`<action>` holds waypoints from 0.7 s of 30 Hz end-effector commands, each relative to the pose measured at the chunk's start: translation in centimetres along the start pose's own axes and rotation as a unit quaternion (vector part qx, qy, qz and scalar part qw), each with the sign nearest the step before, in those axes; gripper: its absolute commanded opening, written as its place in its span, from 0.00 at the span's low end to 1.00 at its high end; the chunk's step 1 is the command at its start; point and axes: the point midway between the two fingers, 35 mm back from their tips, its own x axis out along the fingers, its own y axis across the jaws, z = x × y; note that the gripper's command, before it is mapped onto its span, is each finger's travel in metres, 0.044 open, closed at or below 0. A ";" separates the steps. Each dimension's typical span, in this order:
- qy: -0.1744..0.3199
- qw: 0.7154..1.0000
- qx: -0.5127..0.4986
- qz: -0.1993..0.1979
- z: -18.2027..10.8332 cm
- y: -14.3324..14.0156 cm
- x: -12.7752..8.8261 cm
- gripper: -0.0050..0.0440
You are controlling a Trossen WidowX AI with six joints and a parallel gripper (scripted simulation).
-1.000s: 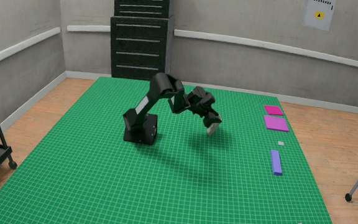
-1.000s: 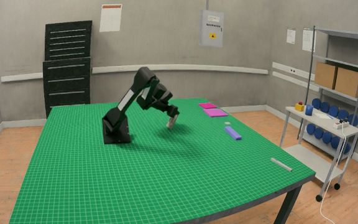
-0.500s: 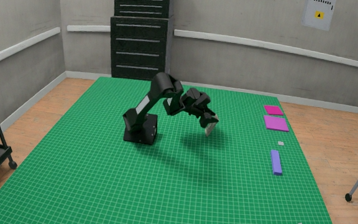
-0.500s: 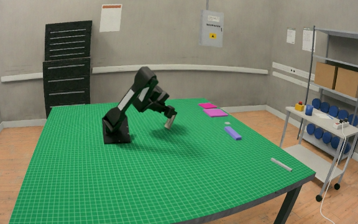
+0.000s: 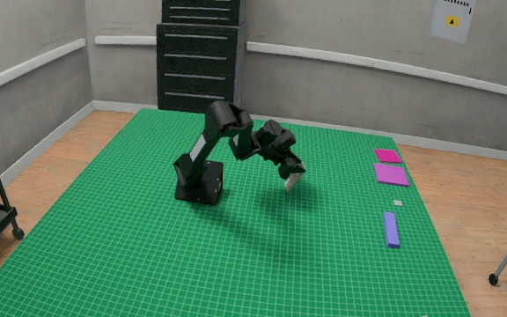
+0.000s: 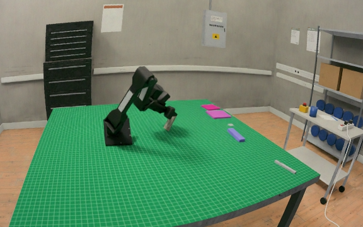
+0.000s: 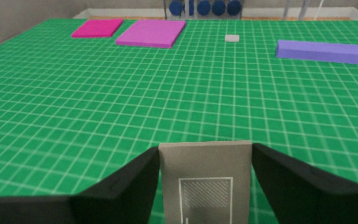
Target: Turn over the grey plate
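My gripper (image 5: 294, 173) is shut on the grey plastic plate (image 5: 292, 181) and holds it tilted in the air above the green mat. In the exterior view the plate (image 6: 168, 123) hangs from the gripper (image 6: 170, 117) in front of the arm's base. In the wrist view the plate (image 7: 206, 182) sits between my two black fingers, its face showing a white square outline with a hatched patch. Its lower part is cut off by the frame.
At the mat's right edge lie a dark pink plate (image 5: 386, 156), a lighter pink plate (image 5: 391, 174), a small grey block (image 5: 397, 202) and a purple bar (image 5: 391, 229). A thin grey strip (image 6: 285, 166) lies near the front right corner. The arm's base (image 5: 199, 180) stands left of the gripper.
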 end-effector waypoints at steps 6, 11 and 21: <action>0.011 1.000 0.012 -0.004 1.0 -0.3 -0.7 0.64; 0.033 0.999 0.012 -0.004 0.9 -0.3 -0.9 0.64; 0.050 0.999 0.006 -0.003 -0.2 -0.3 -1.9 0.64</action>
